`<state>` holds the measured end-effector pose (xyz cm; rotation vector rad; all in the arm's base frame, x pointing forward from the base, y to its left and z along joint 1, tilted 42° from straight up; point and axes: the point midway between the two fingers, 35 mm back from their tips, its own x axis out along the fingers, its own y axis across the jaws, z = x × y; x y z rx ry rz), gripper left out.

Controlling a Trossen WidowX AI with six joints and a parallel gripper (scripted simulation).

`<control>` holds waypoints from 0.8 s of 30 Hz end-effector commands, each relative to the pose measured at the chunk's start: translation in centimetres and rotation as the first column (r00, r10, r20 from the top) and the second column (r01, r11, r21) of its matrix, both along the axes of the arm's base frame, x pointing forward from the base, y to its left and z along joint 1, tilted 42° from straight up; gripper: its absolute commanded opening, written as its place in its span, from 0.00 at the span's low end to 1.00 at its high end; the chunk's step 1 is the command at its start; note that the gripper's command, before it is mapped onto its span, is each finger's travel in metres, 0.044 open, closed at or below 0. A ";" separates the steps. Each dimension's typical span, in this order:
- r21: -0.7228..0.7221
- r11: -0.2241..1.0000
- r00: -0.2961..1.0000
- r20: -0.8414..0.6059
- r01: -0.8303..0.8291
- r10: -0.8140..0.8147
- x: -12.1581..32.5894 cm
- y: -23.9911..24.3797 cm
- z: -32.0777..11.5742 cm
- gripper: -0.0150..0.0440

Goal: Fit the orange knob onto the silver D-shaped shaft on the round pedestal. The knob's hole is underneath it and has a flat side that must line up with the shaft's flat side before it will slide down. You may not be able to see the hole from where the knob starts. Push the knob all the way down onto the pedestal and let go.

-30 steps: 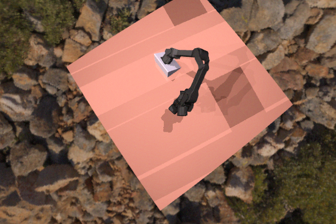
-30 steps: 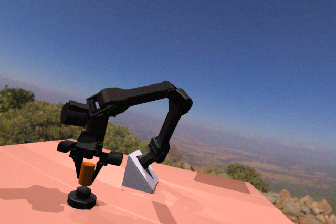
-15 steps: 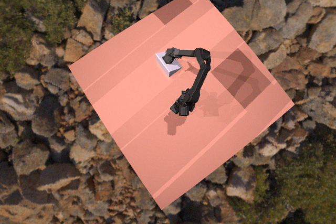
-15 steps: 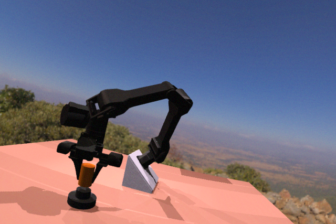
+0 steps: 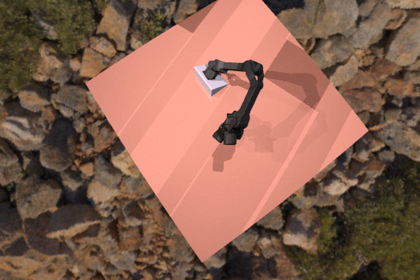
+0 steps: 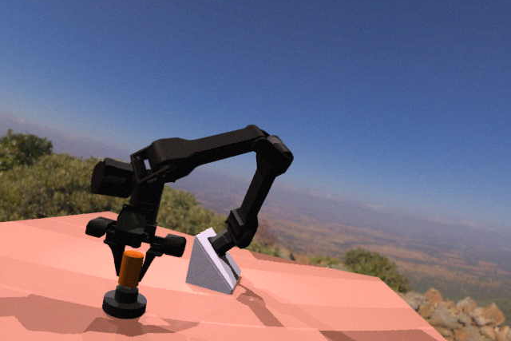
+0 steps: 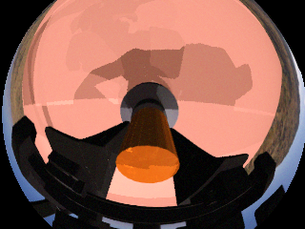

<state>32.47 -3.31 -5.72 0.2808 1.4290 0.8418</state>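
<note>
The orange knob is a cylinder, nearly upright with a slight tilt in the exterior view. My gripper is shut on it, one finger on each side. The dark round pedestal stands on the table directly under the knob. A thin grey band, perhaps part of the silver shaft, shows between the knob's lower end and the pedestal's raised middle. The knob is above the pedestal's top, not down on it. The hole and both flat sides are hidden. In the top view the arm hides knob and pedestal.
The arm's base sits on a pale wedge-shaped block on the pink table. The arm arches over from it. Shadows cross the table. Rocks and bushes lie beyond the table's edges.
</note>
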 end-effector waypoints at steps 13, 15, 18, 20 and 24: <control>0.005 1.000 1.000 -0.005 0.006 -0.006 -0.2 0.8 -0.8 0.25; 0.000 1.000 1.000 0.000 0.000 0.000 -0.2 0.6 -0.6 0.25; 0.000 1.000 1.000 0.000 0.000 0.000 -0.2 0.6 -0.6 0.25; 0.000 1.000 1.000 0.000 0.000 0.000 -0.2 0.6 -0.6 0.25; 0.000 1.000 1.000 0.000 0.000 0.000 -0.2 0.6 -0.6 0.43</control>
